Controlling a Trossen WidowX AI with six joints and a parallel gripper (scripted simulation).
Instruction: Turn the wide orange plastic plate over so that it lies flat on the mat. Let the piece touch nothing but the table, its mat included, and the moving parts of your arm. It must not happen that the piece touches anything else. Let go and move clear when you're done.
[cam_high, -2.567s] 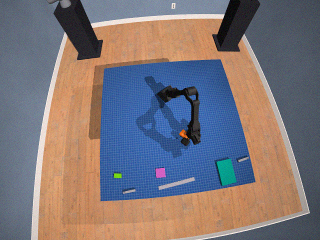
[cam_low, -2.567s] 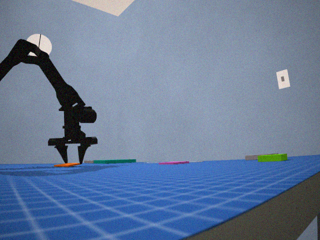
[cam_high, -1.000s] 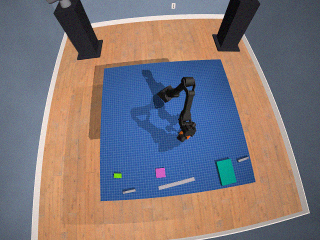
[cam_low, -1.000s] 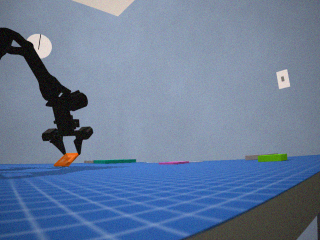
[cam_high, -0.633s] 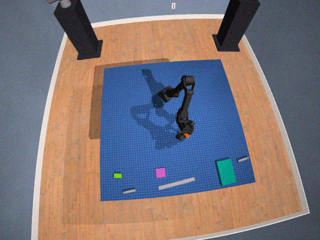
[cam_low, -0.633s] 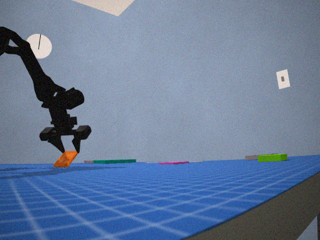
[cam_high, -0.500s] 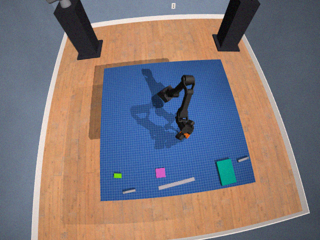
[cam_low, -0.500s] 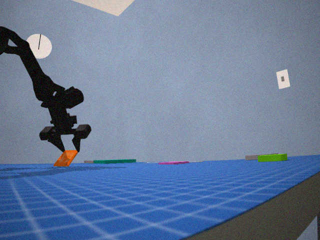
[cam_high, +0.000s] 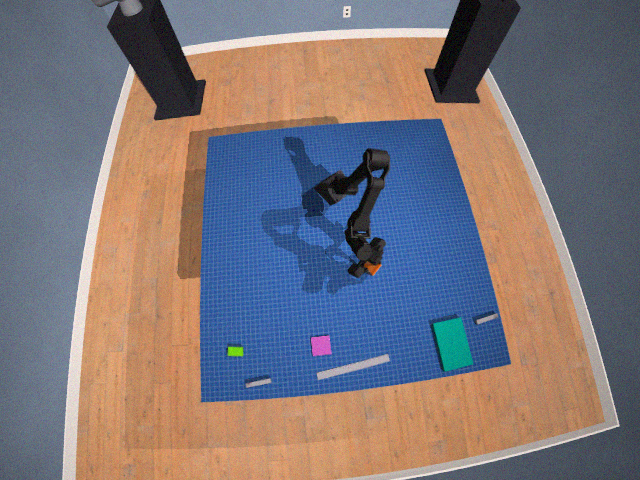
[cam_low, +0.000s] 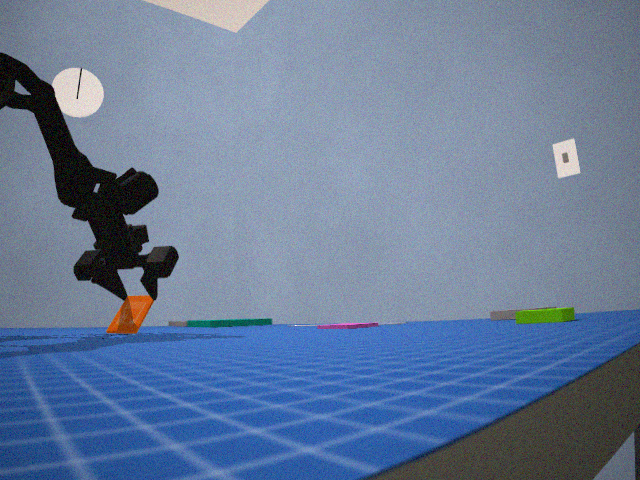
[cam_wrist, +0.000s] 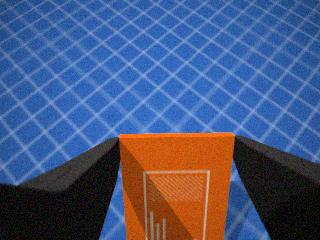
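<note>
The orange plate (cam_high: 372, 267) is in the middle of the blue mat (cam_high: 351, 258), under my wrist. In the exterior view the orange plate (cam_low: 130, 314) is tilted steeply, its lower edge on the mat and its upper edge between my fingertips. My gripper (cam_low: 138, 298) points down at it and is shut on its upper end. In the wrist view the orange plate (cam_wrist: 176, 185) fills the gap between both black fingers and touches each, with a white printed mark on its face. My gripper also shows in the top view (cam_high: 363, 268) and the wrist view (cam_wrist: 176, 142).
Along the mat's near edge lie a small green block (cam_high: 235, 351), a magenta square (cam_high: 321, 345), a teal slab (cam_high: 452, 343) and three grey bars (cam_high: 353, 366) (cam_high: 257, 382) (cam_high: 486, 318). Two black posts (cam_high: 155, 56) (cam_high: 473, 46) stand at the back of the table.
</note>
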